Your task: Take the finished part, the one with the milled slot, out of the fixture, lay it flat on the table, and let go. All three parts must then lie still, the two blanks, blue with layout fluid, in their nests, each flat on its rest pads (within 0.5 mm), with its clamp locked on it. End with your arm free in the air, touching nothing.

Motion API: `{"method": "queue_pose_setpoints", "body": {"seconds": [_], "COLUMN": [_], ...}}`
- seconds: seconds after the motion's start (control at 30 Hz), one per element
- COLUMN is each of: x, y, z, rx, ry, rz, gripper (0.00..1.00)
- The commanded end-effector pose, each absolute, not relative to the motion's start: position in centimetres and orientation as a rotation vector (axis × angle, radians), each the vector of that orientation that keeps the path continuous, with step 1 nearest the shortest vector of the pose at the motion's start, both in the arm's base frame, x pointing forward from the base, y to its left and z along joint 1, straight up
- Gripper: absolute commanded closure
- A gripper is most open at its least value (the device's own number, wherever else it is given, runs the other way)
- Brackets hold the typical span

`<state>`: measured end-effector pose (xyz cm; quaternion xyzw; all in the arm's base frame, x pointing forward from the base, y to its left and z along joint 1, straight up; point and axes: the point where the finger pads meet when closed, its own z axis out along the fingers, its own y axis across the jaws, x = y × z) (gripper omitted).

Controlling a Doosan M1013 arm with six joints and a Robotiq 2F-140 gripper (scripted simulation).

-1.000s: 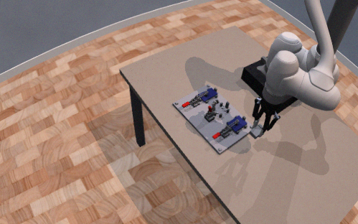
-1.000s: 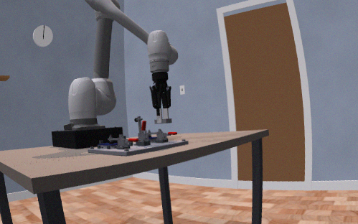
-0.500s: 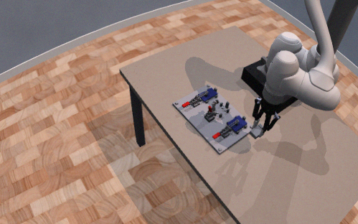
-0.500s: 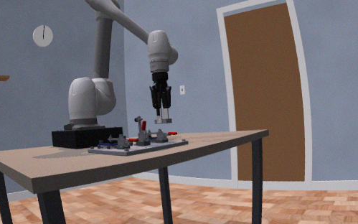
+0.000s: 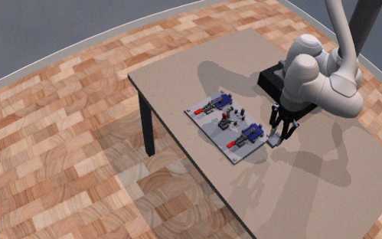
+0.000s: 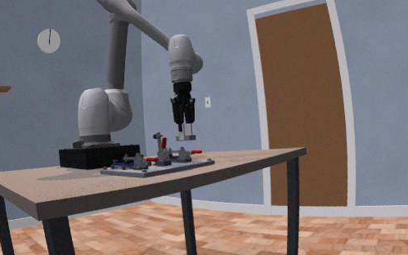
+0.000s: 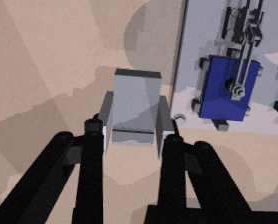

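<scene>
Aloft, gripper (image 7: 134, 137) clamps grey slotted part (image 7: 135, 106) beside fixture plate (image 5: 212, 132)

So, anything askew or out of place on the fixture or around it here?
Nothing stands out. Both blue blanks sit under their clamps on the fixture plate; the gripper holds the grey finished part above the table.

The gripper (image 6: 186, 132) hangs above the table (image 5: 323, 184), just past the edge of the fixture plate (image 5: 212, 132), with the slotted part (image 7: 134, 106) between its fingers. In the wrist view, the plate lies right of the gripper, and the nearest blank (image 7: 226, 88) sits on it under its clamp (image 7: 246, 43). Behind the gripper stands the arm's base (image 6: 96, 157). The other blank (image 5: 223, 101) lies at the plate's far end.
</scene>
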<state>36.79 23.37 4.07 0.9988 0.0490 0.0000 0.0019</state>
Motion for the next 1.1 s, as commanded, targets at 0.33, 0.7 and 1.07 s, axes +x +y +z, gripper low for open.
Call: {"method": "queue_pose_setpoints", "body": {"seconds": [0.33,0.7,1.07], "x": [36.79,36.79,36.79], "y": [23.37,23.37,23.37], "z": [4.08,4.07,3.28], "rx": [3.134,3.134,3.134], "ry": [0.154,0.154,0.154], "rz": [0.0,0.0,0.0], "gripper": [1.0,1.0,1.0]}}
